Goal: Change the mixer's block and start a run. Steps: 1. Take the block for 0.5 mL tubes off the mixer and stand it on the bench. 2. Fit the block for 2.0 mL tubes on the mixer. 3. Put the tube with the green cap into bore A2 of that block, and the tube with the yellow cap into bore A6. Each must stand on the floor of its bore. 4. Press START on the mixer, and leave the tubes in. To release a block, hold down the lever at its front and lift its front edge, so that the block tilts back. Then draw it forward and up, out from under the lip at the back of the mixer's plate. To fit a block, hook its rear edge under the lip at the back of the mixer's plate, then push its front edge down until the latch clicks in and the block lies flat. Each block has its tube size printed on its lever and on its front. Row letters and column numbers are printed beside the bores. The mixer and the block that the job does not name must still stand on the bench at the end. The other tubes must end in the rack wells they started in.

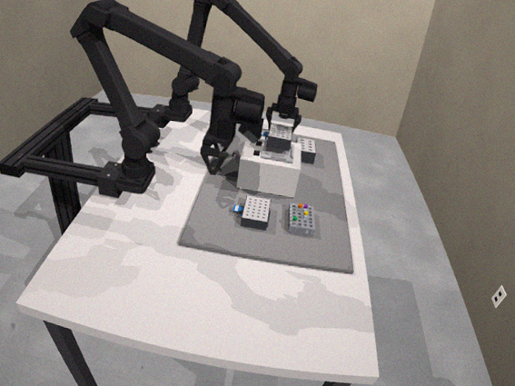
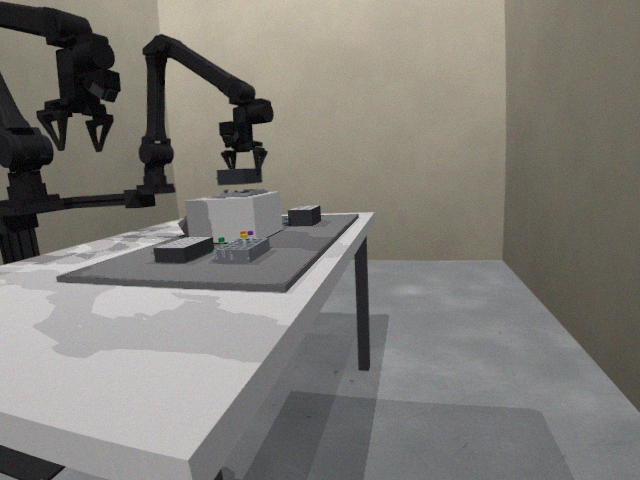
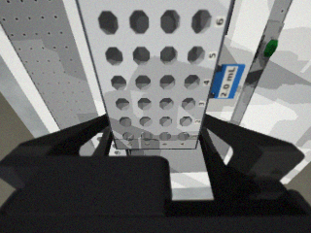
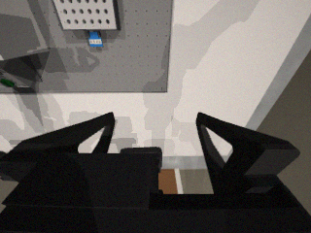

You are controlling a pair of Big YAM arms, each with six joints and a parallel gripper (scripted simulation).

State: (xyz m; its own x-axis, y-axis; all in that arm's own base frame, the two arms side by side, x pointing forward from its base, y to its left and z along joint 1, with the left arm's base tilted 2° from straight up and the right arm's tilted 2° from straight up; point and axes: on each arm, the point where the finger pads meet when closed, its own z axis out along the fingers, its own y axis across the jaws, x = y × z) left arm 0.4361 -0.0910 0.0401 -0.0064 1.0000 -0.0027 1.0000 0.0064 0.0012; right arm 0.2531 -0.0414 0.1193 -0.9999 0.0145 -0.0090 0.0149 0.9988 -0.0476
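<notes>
My left gripper is shut on the 2.0 mL block, whose blue lever reads 2.0 mL. It holds the block roughly level above the white mixer, with a gap over the plate. A green button shows on the mixer's front. My right gripper is open and empty, high in front of the mixer. The tube with the green cap and the tube with the yellow cap stand in the rack.
A block with small bores and a blue lever stands on the grey mat, beside the rack; its print is unreadable. Another block stands beyond the mixer. Orange and purple caps are in the rack.
</notes>
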